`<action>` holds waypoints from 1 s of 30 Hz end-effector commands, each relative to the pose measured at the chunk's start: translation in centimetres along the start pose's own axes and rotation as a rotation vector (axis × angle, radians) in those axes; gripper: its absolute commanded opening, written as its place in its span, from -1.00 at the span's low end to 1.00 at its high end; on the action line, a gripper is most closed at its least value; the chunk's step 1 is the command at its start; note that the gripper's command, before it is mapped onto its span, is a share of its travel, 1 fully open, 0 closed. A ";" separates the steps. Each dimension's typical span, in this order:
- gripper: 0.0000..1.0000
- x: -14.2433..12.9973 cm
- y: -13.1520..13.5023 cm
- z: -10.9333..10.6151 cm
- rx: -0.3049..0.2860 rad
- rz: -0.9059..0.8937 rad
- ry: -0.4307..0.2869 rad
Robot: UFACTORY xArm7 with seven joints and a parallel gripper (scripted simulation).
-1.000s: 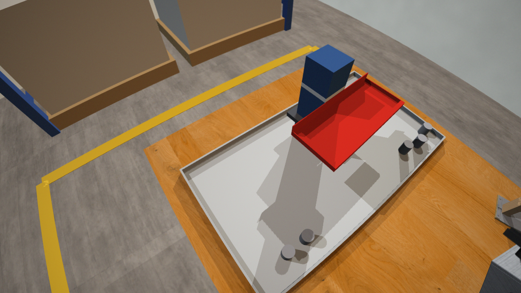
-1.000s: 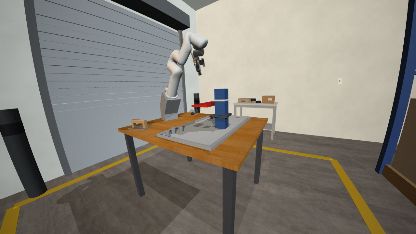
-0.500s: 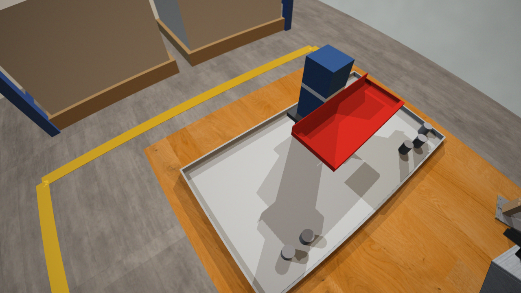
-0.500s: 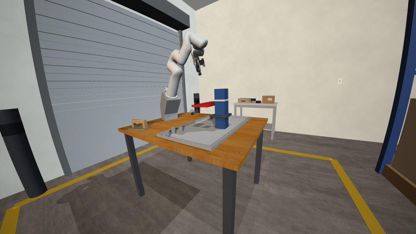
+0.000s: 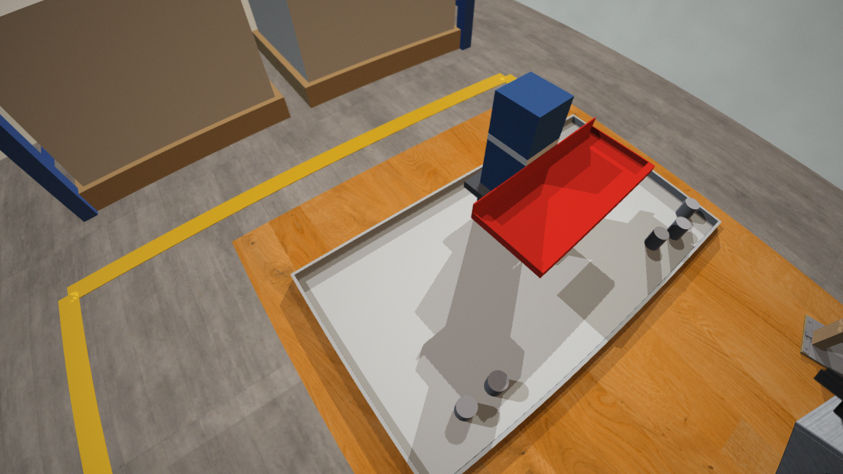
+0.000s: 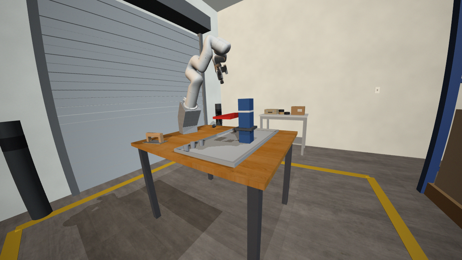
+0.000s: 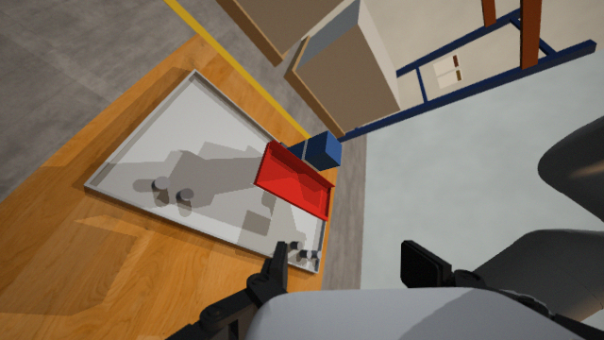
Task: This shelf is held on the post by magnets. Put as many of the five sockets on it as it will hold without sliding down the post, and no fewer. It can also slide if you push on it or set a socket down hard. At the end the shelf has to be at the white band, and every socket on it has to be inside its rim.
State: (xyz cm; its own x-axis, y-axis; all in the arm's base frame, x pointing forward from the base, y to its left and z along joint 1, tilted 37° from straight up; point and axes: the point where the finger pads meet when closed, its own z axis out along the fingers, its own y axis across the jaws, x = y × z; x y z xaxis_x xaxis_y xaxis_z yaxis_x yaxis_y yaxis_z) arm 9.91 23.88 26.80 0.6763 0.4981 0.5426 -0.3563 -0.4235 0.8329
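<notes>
My hand (image 6: 221, 77) hangs high above the desk (image 5: 678, 377), near the top centre of the exterior frame, fingers spread wide with nothing between them.

The red shelf (image 5: 560, 203) sits on the blue post (image 5: 524, 126) in the upper right of the top view, level with the white band (image 6: 245, 111), and nothing lies inside its rim.

All five sockets stand on the grey tray (image 5: 330, 294). Three cluster near the tray's right corner at the right of the top frame: one (image 5: 656, 237), a second (image 5: 679, 226) and a third (image 5: 687, 207) in a short row. The other two are well apart from them, low in the frame near the tray's bottom edge: one (image 5: 496, 382) and another (image 5: 465, 407) just beside it.
</notes>
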 end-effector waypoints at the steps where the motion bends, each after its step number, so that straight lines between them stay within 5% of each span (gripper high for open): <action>1: 1.00 0.0 0.0 -0.1 0.003 0.001 0.000; 22: 1.00 0.2 0.2 0.1 0.004 0.012 -0.004; 30: 1.00 2.4 3.2 4.4 0.020 0.222 -0.087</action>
State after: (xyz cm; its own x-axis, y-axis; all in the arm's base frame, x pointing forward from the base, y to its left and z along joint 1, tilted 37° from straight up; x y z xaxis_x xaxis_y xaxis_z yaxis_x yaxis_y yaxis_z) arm 11.55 22.27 28.45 0.6607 0.4177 0.6237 -0.4249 -0.4768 0.7695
